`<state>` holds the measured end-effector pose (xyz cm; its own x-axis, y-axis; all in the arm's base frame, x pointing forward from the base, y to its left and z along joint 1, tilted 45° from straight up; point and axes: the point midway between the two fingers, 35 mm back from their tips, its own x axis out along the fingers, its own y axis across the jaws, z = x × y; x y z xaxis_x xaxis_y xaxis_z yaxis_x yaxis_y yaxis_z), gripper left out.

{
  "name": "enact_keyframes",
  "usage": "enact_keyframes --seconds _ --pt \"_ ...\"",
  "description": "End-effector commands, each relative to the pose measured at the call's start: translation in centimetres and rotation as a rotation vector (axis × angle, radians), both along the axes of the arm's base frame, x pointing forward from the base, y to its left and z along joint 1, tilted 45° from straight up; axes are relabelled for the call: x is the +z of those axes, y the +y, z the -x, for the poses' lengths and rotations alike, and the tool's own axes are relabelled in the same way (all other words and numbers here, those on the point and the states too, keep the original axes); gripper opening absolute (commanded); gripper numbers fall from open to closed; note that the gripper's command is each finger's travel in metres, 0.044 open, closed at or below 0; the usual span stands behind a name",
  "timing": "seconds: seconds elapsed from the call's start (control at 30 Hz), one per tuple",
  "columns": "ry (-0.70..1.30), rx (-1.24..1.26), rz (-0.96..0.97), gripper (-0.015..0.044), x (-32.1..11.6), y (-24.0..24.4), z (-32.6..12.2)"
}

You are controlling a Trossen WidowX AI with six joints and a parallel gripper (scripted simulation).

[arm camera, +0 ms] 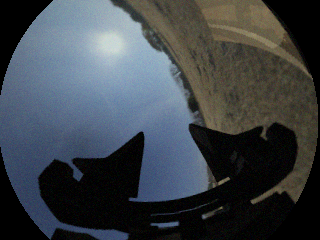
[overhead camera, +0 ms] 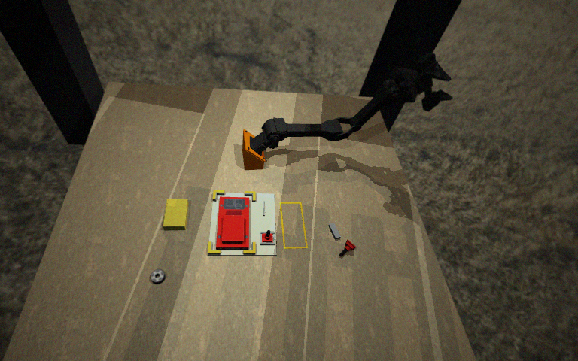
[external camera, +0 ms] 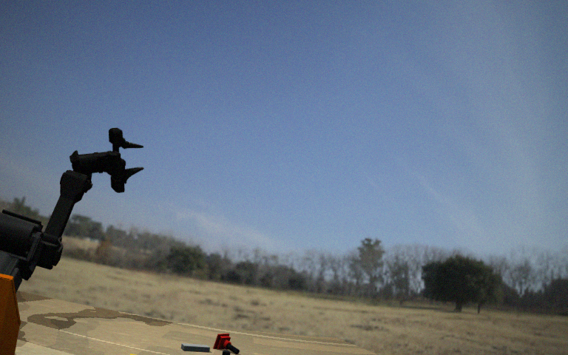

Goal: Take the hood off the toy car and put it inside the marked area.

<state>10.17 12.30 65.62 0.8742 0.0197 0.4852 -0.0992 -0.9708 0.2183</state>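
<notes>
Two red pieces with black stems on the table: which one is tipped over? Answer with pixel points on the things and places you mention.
The one off the white board, beside the grey bar (overhead camera: 334, 231) (external camera: 194, 347); the other red piece (overhead camera: 267, 238) stands upright on the board.
</notes>
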Motion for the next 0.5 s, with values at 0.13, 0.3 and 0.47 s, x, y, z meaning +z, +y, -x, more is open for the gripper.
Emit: enact_keyframes --seconds 0.13,0.3,0.47 --pt "0.032 0.135 -0.386 0.0440 0.2 -8.8 -1.8" --pt "0.054 0.245 -0.634 0.0440 -0.2 -14.0 -3.8" --pt "0.109 0.307 -0.926 0.0440 -2.4 -20.0 -7.1"
